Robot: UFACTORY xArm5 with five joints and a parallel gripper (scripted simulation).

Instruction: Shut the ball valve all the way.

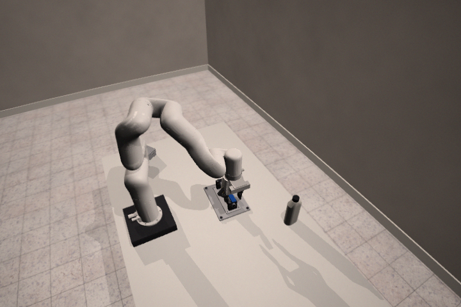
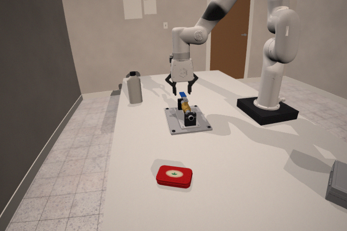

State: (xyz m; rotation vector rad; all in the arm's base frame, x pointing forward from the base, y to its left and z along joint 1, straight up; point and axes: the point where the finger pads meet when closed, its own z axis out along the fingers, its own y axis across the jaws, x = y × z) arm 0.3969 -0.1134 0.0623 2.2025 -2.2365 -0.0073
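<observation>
A brass ball valve (image 2: 186, 108) sits between two black blocks on a grey baseplate (image 2: 187, 120) in the middle of the table. Its blue handle (image 2: 182, 94) sticks up at the far end of the valve; it also shows in the top view (image 1: 232, 198). My gripper (image 2: 181, 91) points straight down just above and slightly behind the handle. Its fingers are open with nothing between them, one on each side of the handle's line. In the top view the gripper (image 1: 232, 193) partly hides the valve.
A grey bottle with a black cap (image 2: 134, 87) stands at the far left of the table. A red tin (image 2: 174, 176) lies near the front. A grey box (image 2: 343, 186) sits at the right edge. The arm's black base (image 2: 267, 109) is to the right of the valve.
</observation>
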